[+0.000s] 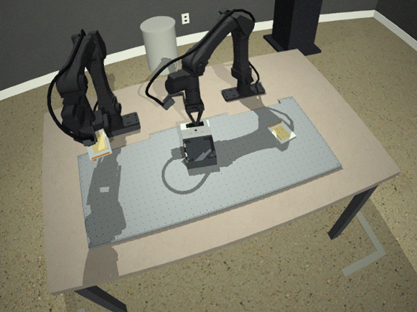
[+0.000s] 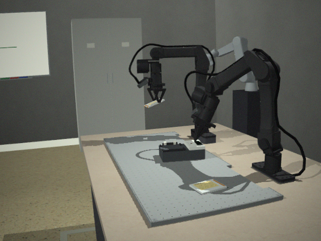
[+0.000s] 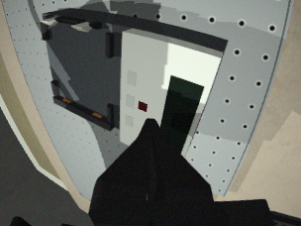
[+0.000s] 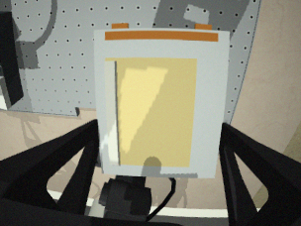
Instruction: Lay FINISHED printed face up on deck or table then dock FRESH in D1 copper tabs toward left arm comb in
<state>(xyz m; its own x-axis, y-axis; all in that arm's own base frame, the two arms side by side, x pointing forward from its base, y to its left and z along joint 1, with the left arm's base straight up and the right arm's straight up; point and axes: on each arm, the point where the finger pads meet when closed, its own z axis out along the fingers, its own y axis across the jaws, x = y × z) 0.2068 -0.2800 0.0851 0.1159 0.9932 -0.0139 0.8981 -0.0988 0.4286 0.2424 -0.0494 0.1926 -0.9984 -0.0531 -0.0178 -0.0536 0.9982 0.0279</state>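
Note:
FRESH [image 1: 102, 150] [image 2: 149, 104] [image 4: 153, 99] is held by its sides in my right gripper [image 2: 157, 101] [image 4: 158, 129], above the table, tilted with its copper-tab end lower. Its white comb [image 4: 113, 109] lies along one side of the yellow gel. The dock D1 [image 1: 202, 166] [image 2: 181, 156] [image 3: 134, 55] stands on the deck with its bay [image 3: 84, 59] empty; two pale hooks show at one edge, orange contacts opposite. My left gripper [image 1: 197, 124] [image 2: 195, 140] [image 3: 150, 124] is shut at D1's white panel; contact is unclear. FINISHED [image 1: 282, 133] [image 2: 209, 185] lies flat on the deck, printed face up.
The perforated deck [image 1: 149, 205] [image 2: 158, 202] covers much of the wooden table top [image 1: 239, 215]. My left arm's base [image 1: 243, 93] [image 2: 276, 171] stands behind the deck. My right arm's base [image 1: 128, 123] [image 2: 208, 138] stands behind the deck's other end.

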